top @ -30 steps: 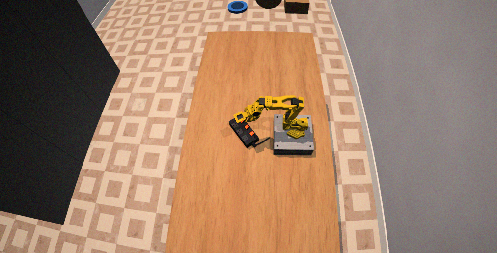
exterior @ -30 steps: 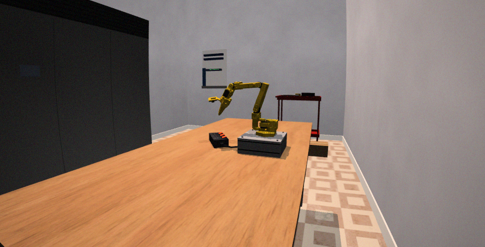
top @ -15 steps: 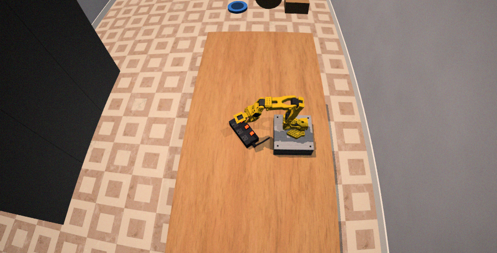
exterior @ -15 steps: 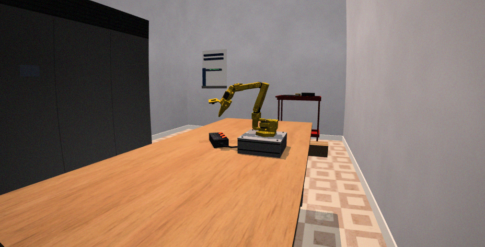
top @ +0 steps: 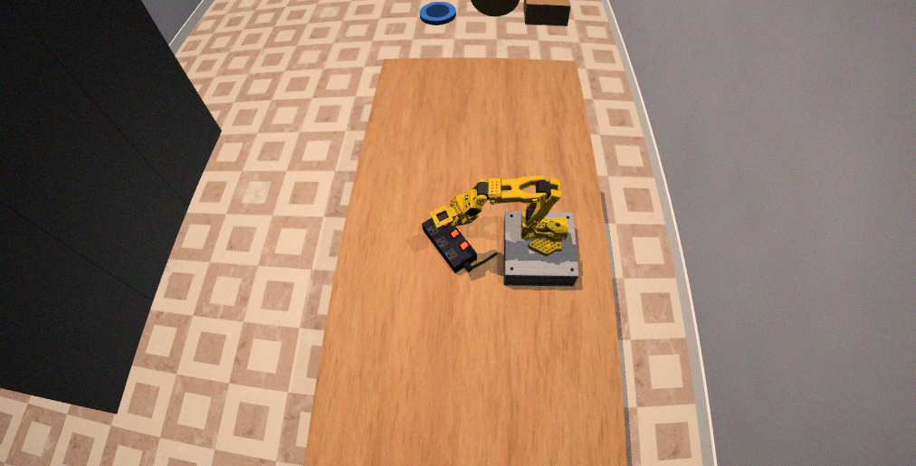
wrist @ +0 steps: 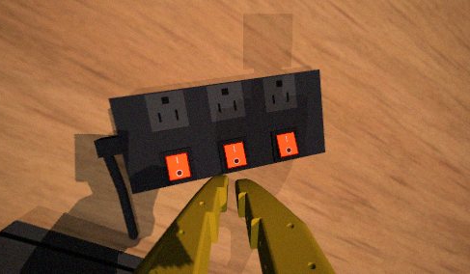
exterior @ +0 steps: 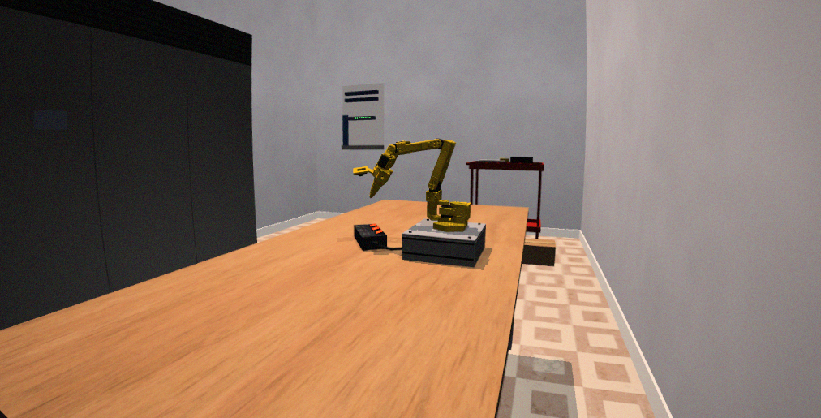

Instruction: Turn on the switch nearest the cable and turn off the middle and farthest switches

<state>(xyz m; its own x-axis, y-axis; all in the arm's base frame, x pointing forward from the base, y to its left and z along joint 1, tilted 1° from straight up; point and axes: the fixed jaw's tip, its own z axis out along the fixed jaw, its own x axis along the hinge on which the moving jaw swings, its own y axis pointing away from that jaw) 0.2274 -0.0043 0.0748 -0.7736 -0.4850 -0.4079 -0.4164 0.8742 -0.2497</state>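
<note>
While claw (wrist: 231, 187) hangs pinched empty above middle switch (wrist: 235, 154) | risk: skewed descent nudges strip (wrist: 208, 126) or clips neighbouring switch (wrist: 178, 166)

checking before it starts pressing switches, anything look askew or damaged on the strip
Nothing stands out. The power strip lies flat, face up on the table, its three orange switches and cable intact. The gripper hangs above it, fingers shut and empty.
</note>
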